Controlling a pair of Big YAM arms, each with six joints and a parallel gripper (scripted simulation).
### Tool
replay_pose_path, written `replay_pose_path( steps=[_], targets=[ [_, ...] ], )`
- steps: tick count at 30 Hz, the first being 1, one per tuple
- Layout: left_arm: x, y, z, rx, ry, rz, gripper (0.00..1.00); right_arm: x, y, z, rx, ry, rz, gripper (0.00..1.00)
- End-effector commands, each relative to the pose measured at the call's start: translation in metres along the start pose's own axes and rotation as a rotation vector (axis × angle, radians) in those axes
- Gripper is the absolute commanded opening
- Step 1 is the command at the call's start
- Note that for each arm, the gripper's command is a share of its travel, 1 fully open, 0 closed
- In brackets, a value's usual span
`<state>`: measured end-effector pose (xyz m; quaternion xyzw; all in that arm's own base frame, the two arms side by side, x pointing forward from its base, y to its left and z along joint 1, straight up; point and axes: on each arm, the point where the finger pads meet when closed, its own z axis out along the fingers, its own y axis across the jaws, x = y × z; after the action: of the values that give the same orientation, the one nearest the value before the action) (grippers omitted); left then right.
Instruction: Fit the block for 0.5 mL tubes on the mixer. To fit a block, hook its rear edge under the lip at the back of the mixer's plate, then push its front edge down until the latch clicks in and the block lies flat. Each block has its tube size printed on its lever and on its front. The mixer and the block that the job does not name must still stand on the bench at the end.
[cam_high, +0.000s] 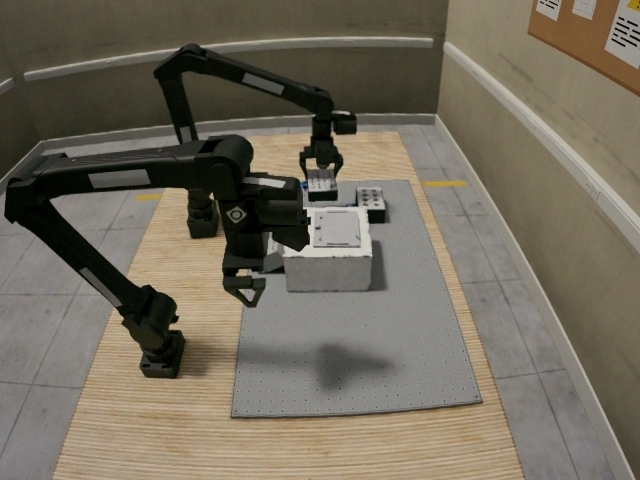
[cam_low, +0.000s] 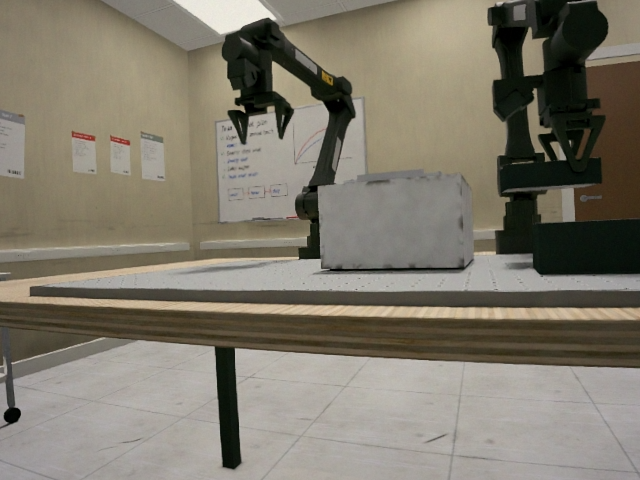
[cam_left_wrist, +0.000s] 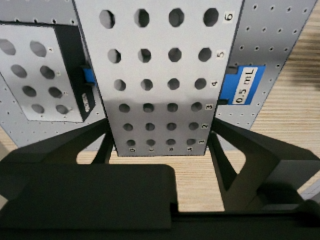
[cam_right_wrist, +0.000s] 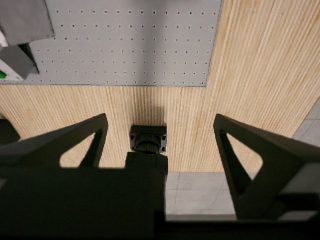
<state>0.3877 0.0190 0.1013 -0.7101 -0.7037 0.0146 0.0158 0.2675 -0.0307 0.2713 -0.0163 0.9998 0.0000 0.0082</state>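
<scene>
Blue lever (cam_left_wrist: 242, 85) with black-on-white lettering; grey mat (cam_high: 351, 330) (cam_low: 258, 284) (cam_left_wrist: 295, 25) (cam_right_wrist: 125, 45) dotted dark; tabletop (cam_high: 289, 444) (cam_low: 361, 330) (cam_left_wrist: 295, 100) (cam_right_wrist: 260, 65) striped pale tan.

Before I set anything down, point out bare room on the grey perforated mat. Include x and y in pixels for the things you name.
Widest patch: the near half of the grey perforated mat (cam_high: 403, 330), between the white box-shaped mixer (cam_high: 328, 273) and the mat's near edge. Crowded: beyond the mixer, around both grey-topped blocks (cam_high: 322, 180) (cam_high: 370, 198).
</scene>
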Motion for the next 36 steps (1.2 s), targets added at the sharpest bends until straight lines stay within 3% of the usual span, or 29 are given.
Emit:
replay_pose_path(
  steps=[1,12,25,36],
  targets=[
    [-0.01,0.039,-0.067,-0.144,0.003,0.002,0.0,-0.008,-0.005,-0.022,0.012,-0.063,-0.006,1.0],
    [-0.015,0.039,-0.068,-0.124,0.002,-0.004,0.0,-0.008,-0.005,-0.022,0.012,-0.064,-0.006,1.0],
    [-0.029,0.037,-0.095,-0.141,-0.002,-0.018,0.0,-0.009,-0.005,-0.023,0.012,-0.065,-0.006,1.0],
    [-0.045,0.037,-0.102,-0.13,-0.004,-0.001,0.0,-0.009,-0.005,-0.023,0.012,-0.065,-0.006,1.0]
  ],
)
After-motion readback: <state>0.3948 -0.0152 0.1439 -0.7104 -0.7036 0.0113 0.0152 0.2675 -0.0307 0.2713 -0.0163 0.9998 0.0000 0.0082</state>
